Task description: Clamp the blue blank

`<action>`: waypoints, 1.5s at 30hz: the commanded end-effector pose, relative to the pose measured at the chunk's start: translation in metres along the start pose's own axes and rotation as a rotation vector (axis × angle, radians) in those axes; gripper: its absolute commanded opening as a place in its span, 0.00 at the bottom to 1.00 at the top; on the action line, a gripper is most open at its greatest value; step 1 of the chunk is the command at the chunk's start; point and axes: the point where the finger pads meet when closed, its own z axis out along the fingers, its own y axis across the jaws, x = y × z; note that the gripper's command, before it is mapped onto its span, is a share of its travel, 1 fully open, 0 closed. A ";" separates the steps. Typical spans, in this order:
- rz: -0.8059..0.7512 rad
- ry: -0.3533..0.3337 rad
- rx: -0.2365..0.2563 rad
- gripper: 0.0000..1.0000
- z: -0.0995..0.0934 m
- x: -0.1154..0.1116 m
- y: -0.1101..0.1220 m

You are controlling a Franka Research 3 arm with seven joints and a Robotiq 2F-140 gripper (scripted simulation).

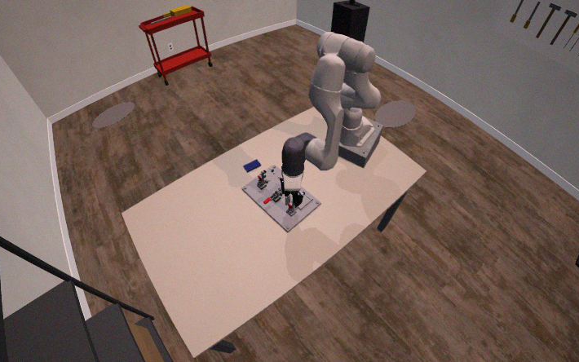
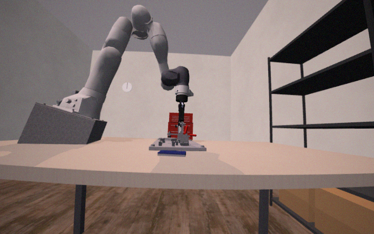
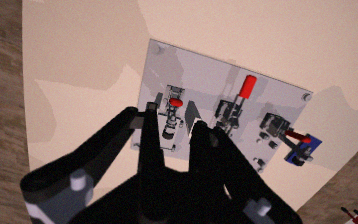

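The blue blank [image 1: 251,165] [image 2: 171,153] [image 3: 314,145] lies flat on the table beside the fixture plate [image 1: 273,214] [image 2: 176,148] [image 3: 200,65]. The pale finished part [image 1: 306,200] [image 3: 175,132] is in the nest at the other end; its slot is not clear. Its clamp [image 1: 290,209] [image 3: 172,112] has its red handle up and its bar reaching over the part; whether it is locked cannot be told. My gripper [image 1: 293,200] [image 2: 181,123] [image 3: 174,104] is partly open, its fingers on either side of this clamp's handle, holding nothing.
The middle clamp [image 1: 276,195] [image 3: 227,115] has its red handle lying out towards the plate's long edge. The clamp nearest the blank [image 1: 262,182] [image 3: 275,124] stands with its bar raised, its nest without a part. A red cart [image 1: 174,22] stands far off.
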 end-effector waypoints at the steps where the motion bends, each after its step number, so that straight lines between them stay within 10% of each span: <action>1: 0.000 -0.004 -0.001 0.28 0.000 -0.002 -0.001; 13: 0.000 -0.004 -0.001 0.28 -0.045 -0.002 -0.001; 33: 0.000 -0.004 -0.001 0.28 -0.049 -0.002 -0.001; 34: 0.000 -0.004 -0.001 0.58 -0.049 -0.002 -0.001; 45: 0.000 -0.004 -0.001 0.58 -0.047 -0.002 -0.001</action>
